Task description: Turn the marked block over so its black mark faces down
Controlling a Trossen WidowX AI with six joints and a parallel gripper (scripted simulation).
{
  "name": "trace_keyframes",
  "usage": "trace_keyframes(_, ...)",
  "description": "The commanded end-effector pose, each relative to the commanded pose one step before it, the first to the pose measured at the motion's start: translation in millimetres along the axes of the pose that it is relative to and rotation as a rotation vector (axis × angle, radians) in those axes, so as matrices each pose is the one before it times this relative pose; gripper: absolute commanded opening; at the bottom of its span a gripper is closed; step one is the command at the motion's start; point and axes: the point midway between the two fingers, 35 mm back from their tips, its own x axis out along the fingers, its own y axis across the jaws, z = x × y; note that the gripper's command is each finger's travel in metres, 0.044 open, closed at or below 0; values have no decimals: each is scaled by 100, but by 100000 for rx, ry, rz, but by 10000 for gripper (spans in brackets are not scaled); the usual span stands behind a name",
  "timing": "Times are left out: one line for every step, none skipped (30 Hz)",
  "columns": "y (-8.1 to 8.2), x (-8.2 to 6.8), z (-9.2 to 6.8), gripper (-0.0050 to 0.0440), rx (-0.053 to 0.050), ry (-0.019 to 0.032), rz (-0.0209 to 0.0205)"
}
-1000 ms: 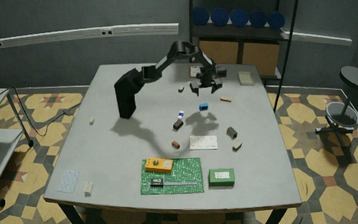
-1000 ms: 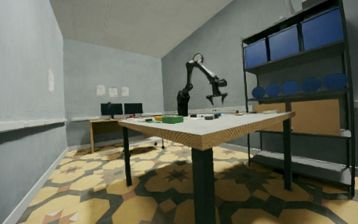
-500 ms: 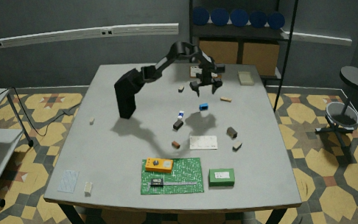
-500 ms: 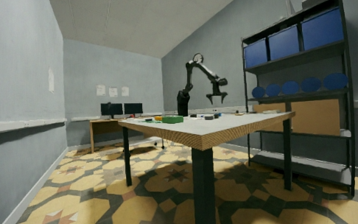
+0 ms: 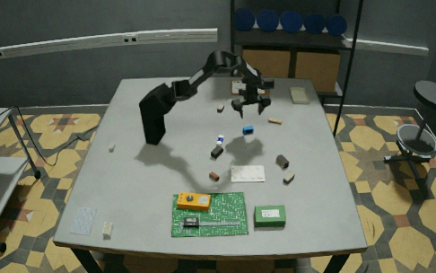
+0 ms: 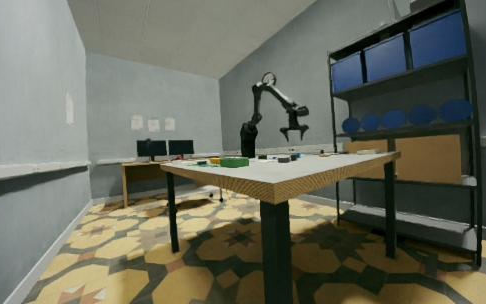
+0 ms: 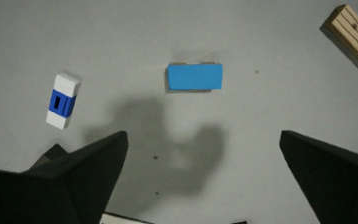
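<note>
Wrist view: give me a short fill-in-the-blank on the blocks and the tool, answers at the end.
1. The tool is wide ____, with nothing between its fingers.
2. The block with the black mark is white with a ____ band.
3. In the wrist view, the plain blue block lies to the ____ of the marked one.
4. The striped wooden block lies at the top ____ corner of the wrist view.

Answers: open; blue; right; right
</note>
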Motion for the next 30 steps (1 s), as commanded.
trace_keyframes(-248, -550, -341, 440, 1383, 415, -1812)
trace_keyframes(0, 0, 0, 440, 0, 0, 0)
trace_keyframes(0, 0, 0, 440, 0, 0, 0)
trace_keyframes(0, 0, 0, 440, 0, 0, 0)
trace_keyframes(0, 0, 0, 440, 0, 0, 0)
trace_keyframes(0, 0, 0, 440, 0, 0, 0)
trace_keyframes(0, 0, 0, 440, 0, 0, 0)
trace_keyframes(0, 0, 0, 440, 0, 0, 0)
trace_keyframes(0, 0, 0, 440, 0, 0, 0)
trace_keyframes(0, 0, 0, 440, 0, 0, 0)
trace_keyframes(0, 0, 0, 440, 0, 0, 0)
trace_keyframes(0, 0, 0, 440, 0, 0, 0)
trace_keyframes(0, 0, 0, 440, 0, 0, 0)
trace_keyframes(0, 0, 0, 440, 0, 0, 0)
trace_keyframes(0, 0, 0, 440, 0, 0, 0)
trace_keyframes(0, 0, 0, 440, 0, 0, 0)
trace_keyframes(0, 0, 0, 440, 0, 0, 0)
trace_keyframes(124, 314, 182, 440, -487, -75, 721)
trace_keyframes(197, 702, 281, 440, -792, -204, 1109)
trace_keyframes(-49, 805, 325, 440, -180, -221, 69)
trace_keyframes(-24, 1132, 392, 440, 47, 8, 122)
trace_keyframes(28, 1255, 416, 440, 49, 11, 128)
trace_keyframes(74, 1134, 361, 440, 43, 13, 109)
trace_keyframes(81, 809, 248, 440, 29, 11, 74)
trace_keyframes(48, 393, 118, 440, 14, 6, 35)
trace_keyframes(9, 70, 21, 440, 2, 1, 6)
trace_keyframes(-136, -38, -42, 440, 177, 41, -290)
trace_keyframes(-437, -122, -137, 440, 569, 131, -932)
trace_keyframes(0, 0, 0, 440, 0, 0, 0)
trace_keyframes(0, 0, 0, 440, 0, 0, 0)
